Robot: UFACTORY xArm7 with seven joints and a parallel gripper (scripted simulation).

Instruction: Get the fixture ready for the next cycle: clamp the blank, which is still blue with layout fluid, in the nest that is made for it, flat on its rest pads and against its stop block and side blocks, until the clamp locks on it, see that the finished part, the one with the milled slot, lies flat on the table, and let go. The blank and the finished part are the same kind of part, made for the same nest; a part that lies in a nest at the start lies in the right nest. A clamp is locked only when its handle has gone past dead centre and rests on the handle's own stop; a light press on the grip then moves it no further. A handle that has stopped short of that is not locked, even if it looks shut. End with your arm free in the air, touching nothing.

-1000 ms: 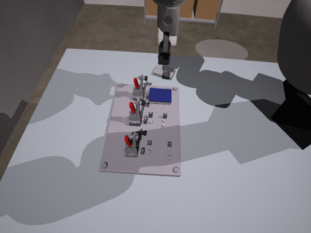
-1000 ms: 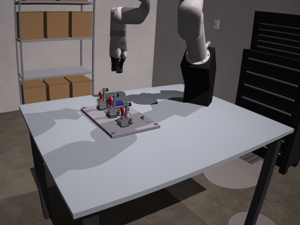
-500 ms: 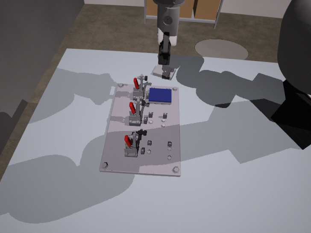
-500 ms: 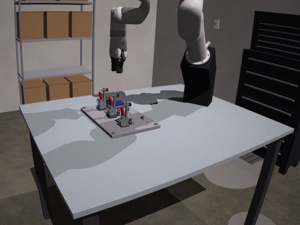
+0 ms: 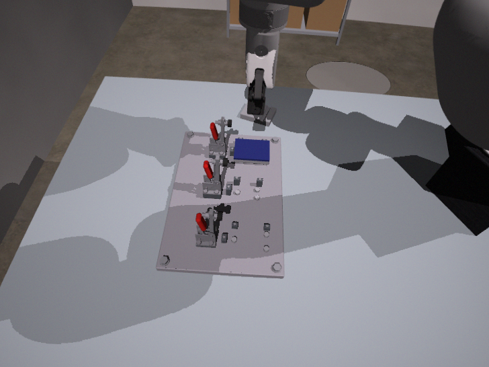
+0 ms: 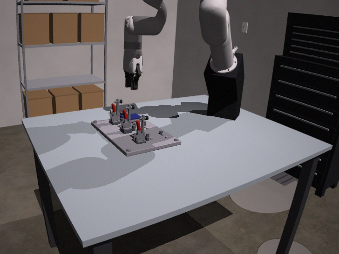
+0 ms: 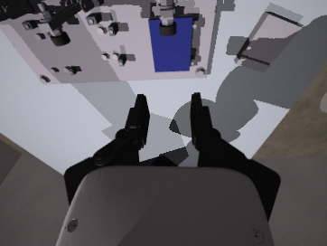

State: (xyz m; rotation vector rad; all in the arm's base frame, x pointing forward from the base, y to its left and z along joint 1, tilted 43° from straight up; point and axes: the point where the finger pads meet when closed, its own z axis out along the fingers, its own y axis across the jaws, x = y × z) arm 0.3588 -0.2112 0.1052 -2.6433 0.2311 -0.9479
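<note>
Jaws half-open and empty, the gripper [image 7: 168, 118] hangs above the counter [image 5: 355, 276]; blue blank [image 5: 252, 149] nested on the fixture plate [image 5: 185, 245], slotted part [image 5: 256, 114] at its twelve o'clock.

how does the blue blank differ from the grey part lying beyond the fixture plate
Colour: the blank is deep blue; the finished part is pale grey.
Place: the blank lies in the end nest of the fixture plate, with a clamp's pad over it; the finished part lies on the table, off the plate.
Surface: the blank's top looks plain; the finished part shows a dark slot.
Both are flat rectangular pieces, and the tool holds neither.
</note>
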